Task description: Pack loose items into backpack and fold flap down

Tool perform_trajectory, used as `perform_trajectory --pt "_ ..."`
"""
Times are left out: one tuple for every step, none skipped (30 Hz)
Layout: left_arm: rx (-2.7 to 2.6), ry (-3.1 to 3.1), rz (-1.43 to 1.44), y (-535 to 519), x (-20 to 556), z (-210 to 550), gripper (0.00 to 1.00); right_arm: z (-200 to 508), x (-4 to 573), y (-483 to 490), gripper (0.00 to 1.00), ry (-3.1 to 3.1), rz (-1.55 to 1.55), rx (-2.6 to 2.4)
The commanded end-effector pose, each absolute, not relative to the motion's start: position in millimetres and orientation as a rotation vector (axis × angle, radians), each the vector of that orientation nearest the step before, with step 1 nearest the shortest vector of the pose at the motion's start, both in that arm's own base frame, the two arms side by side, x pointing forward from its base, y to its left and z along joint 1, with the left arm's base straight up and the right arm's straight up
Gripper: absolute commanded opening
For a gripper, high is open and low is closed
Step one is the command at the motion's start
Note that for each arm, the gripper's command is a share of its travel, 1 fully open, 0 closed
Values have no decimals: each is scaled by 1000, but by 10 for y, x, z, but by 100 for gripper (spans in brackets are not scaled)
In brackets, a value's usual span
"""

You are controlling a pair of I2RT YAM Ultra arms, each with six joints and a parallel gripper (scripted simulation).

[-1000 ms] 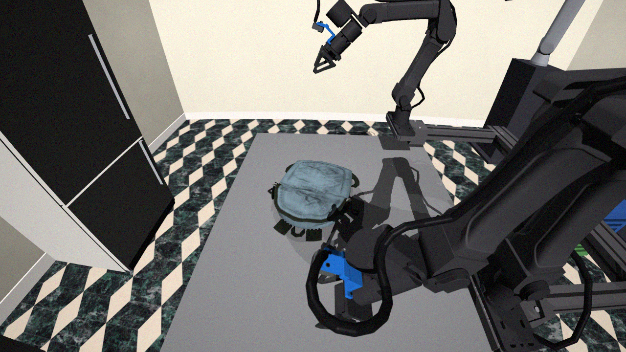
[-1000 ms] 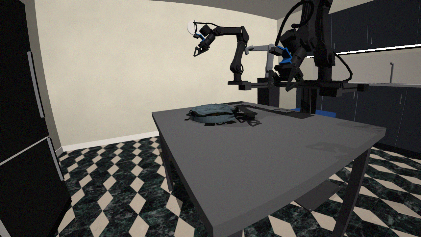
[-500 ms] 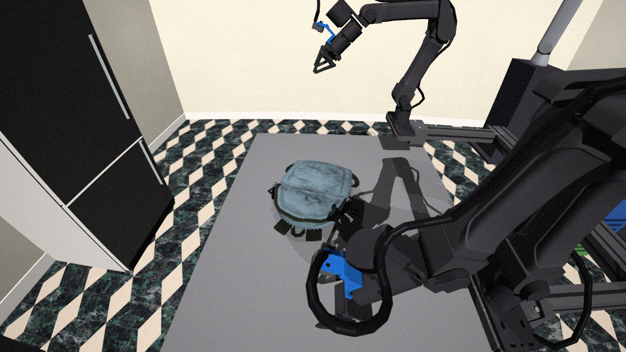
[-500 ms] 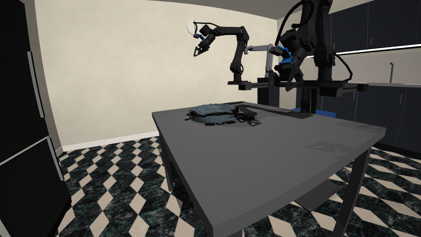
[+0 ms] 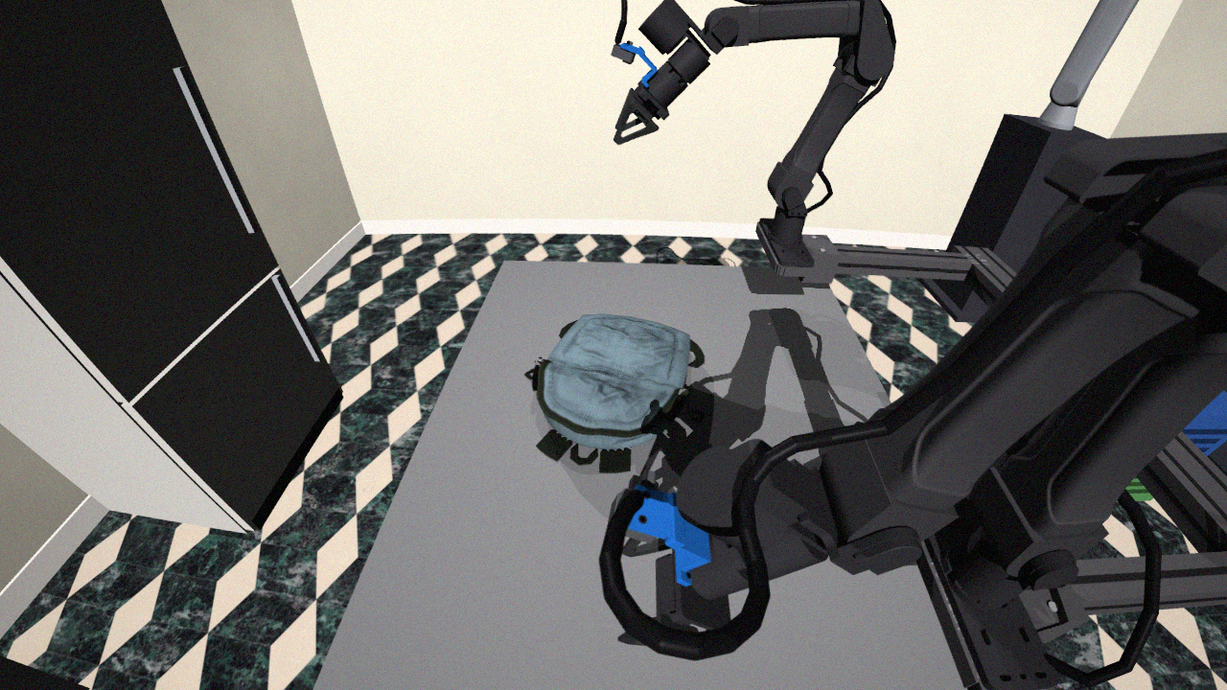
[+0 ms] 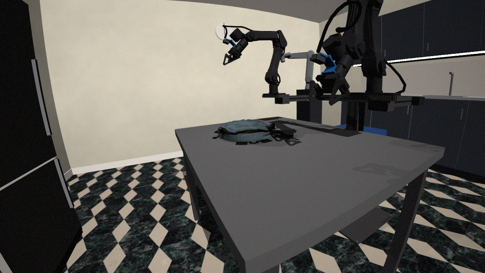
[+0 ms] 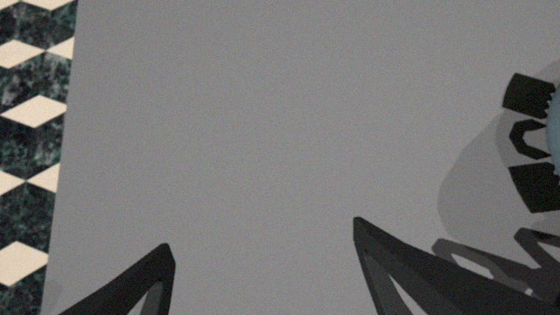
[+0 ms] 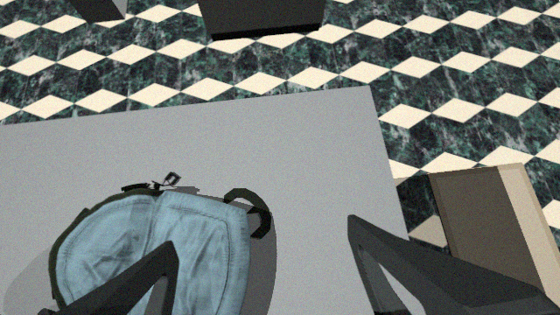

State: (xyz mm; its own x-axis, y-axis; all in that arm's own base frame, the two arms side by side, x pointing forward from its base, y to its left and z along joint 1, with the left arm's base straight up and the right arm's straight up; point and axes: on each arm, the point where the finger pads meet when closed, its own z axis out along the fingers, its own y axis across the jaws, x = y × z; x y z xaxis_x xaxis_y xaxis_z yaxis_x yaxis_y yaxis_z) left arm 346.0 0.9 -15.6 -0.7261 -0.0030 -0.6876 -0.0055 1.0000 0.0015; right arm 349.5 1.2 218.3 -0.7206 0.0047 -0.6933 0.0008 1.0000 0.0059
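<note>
Right pincer (image 5: 636, 137) (image 6: 229, 63) (image 8: 262, 229): wide, empty, high above the soft blue fabric backpack (image 5: 613, 369) (image 6: 244, 128) (image 8: 192, 245). Left pincer (image 7: 264, 232): wide, empty, beside it. Flap (image 5: 600, 399) (image 6: 244, 124) (image 8: 105, 249) appears folded down; risk: snagging it while adjusting could reopen the rim.

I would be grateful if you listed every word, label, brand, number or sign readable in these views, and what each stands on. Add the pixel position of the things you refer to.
None can be read.
Backpack (image 5: 617, 352) (image 6: 244, 125) (image 8: 197, 245): no lettering seen.
Fridge (image 5: 111, 172) (image 6: 20, 101): no lettering seen.
Clock-like disc (image 6: 220, 31): partly hidden, no numbers readable.
</note>
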Motion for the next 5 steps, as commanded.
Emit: perform_trajectory --pt "0 2362 1 -7 3541 -91 90 2241 3482 -19 90 2363 2 0" --pt "0 2362 1 -7 3541 -91 90 2241 3482 -19 90 2363 2 0" --pt "0 2362 1 -7 3541 -91 90 2241 3482 -19 90 2363 2 0" --pt "0 2362 1 -7 3541 -91 90 2241 3482 -19 90 2363 2 0" --pt "0 2362 1 -7 3541 -91 90 2241 3482 -19 90 2363 2 0"
